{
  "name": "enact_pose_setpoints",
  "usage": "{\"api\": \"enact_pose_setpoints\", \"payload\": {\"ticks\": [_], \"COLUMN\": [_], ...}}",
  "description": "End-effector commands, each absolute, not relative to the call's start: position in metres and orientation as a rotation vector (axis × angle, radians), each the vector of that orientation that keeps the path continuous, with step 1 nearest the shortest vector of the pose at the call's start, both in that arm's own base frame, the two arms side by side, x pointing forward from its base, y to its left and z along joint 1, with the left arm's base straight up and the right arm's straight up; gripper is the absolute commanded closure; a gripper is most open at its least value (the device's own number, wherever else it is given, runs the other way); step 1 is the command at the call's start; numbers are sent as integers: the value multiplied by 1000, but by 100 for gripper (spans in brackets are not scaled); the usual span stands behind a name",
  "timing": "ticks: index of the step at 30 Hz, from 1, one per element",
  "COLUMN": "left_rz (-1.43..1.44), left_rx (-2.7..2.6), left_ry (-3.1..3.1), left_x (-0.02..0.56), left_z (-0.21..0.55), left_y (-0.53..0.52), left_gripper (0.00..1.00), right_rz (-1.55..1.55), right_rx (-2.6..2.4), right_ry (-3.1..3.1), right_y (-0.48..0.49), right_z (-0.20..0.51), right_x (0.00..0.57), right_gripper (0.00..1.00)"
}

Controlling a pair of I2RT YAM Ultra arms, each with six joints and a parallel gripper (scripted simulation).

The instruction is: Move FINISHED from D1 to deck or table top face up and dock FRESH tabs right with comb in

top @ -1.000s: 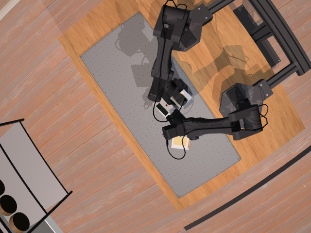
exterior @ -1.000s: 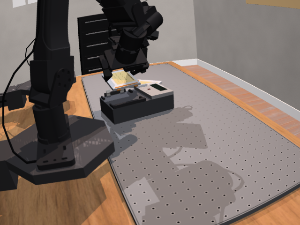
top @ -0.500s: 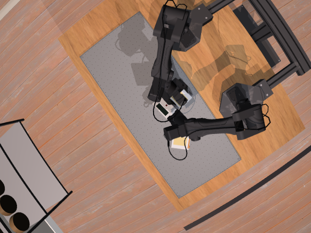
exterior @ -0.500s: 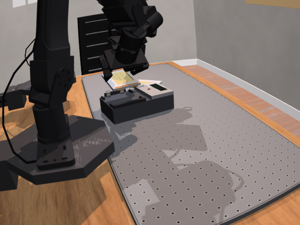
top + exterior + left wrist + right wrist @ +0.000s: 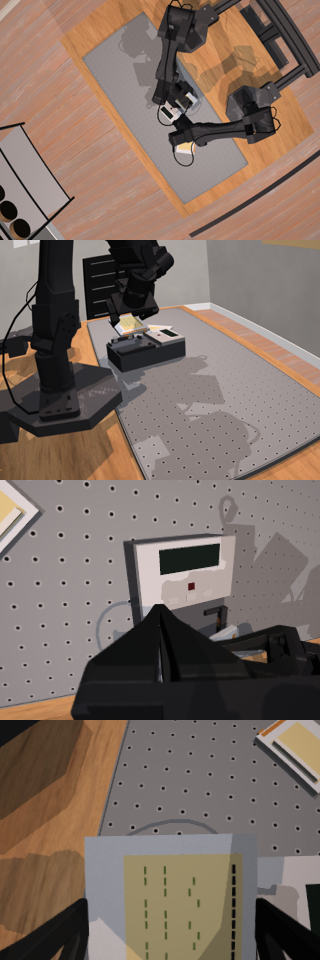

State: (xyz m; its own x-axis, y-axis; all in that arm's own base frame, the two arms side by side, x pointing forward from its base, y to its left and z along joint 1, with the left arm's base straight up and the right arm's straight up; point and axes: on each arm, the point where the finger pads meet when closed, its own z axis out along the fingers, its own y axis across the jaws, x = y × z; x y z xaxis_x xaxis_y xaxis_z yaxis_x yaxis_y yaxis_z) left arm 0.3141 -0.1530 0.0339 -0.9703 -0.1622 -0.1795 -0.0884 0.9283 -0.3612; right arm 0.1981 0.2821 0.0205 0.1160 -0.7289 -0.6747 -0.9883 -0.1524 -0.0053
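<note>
The FINISHED cassette [image 5: 129, 323] [image 5: 172, 905] [image 5: 196, 101] is held printed face up, its copper tabs toward the exterior camera. My right gripper [image 5: 129, 320] [image 5: 170, 908] is shut on its two sides, above the end of the bay opposite the tab slots. Dock D1 [image 5: 152, 353] [image 5: 217, 582] [image 5: 295, 870] [image 5: 174, 109] stands on the deck with its bay showing and no cassette seated there. My left gripper [image 5: 159, 611] is shut and empty by the dock's display end. The FRESH cassette [image 5: 186, 147] [image 5: 30, 513] [image 5: 300, 745] lies on the deck beyond the dock, its pale comb [image 5: 11, 524] in place.
The perforated deck [image 5: 124, 103] [image 5: 258, 395] extends around the dock, with wooden table top [image 5: 219, 82] beyond its edges. My left arm [image 5: 219, 129] passes close to FRESH and partly covers it from above. Both wrists are close together over the dock.
</note>
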Motion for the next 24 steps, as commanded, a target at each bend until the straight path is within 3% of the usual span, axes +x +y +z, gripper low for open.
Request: {"api": "enact_pose_setpoints", "payload": {"ticks": [1, 24], "left_rz": [-553, -551], "left_rx": [-177, -178], "left_ry": [2830, 2833], "left_x": [325, 324], "left_z": [55, 80], "left_y": [-155, -154], "left_gripper": [100, 100], "right_rz": [753, 753], "right_rx": [-1933, -1933], "right_ry": [1641, 1641], "right_y": [284, 284], "right_z": [22, 22], "right_x": [198, 198], "right_gripper": [100, 100]}}
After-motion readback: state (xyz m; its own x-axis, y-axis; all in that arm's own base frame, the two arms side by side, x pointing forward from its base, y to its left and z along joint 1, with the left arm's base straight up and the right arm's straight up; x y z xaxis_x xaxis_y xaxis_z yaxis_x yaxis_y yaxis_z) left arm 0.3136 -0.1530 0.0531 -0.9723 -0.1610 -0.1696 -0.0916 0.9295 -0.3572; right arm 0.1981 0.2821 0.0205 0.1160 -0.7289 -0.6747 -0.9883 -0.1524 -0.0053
